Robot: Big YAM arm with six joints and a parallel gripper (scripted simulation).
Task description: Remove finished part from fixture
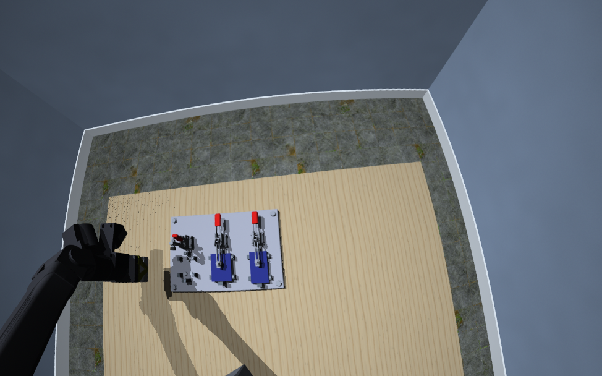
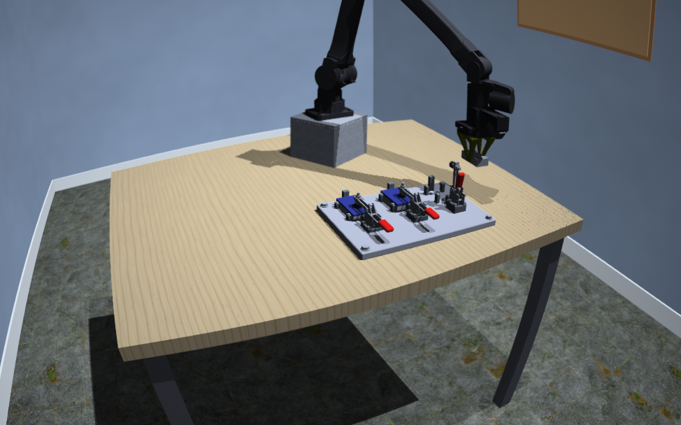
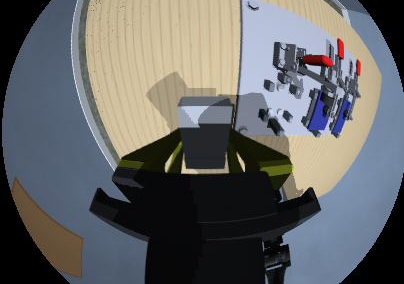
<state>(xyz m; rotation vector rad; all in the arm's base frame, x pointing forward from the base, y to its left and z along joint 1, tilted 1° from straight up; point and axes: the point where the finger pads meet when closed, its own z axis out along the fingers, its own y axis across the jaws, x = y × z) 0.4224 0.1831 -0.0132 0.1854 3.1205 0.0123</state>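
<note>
The grey finished part hangs above the table, just beside the fixture, pinched between the gripper fingers. On the plate, both blue blanks sit clamped, and the empty station's red lever stands upright.

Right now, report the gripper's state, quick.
Gripper: shut on the grey part, held above the table beside the fixture.
</note>
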